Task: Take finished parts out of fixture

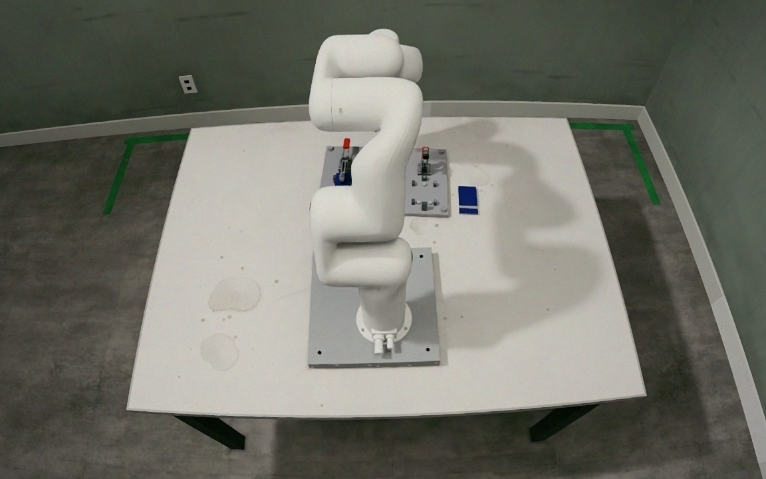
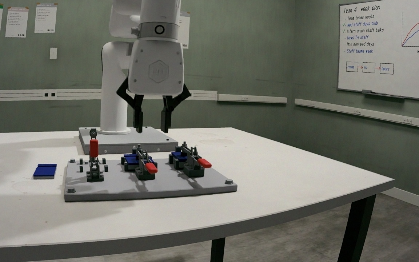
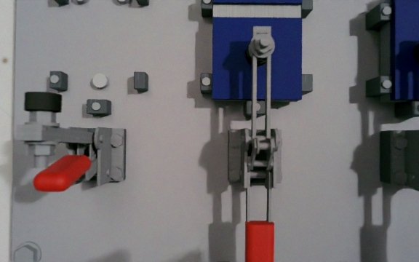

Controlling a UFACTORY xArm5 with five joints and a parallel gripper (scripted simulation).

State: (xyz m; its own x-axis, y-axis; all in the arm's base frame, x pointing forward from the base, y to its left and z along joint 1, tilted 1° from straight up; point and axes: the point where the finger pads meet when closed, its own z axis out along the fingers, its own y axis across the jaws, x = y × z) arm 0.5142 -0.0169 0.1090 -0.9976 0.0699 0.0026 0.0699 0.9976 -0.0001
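A grey fixture plate holds three toggle clamps with red handles. The left station is empty, and its clamp stands open with the handle up. The middle station holds a blue part with a pale slot under a shut clamp. The right station holds another blue part, also clamped; I cannot tell whether it has a slot. A slotted blue part lies flat on the table left of the plate. My gripper hangs half open and empty above the middle clamp.
The arm's grey base plate sits just behind the fixture. The arm hides most of the fixture in the overhead view. The blue part on the table also shows there.
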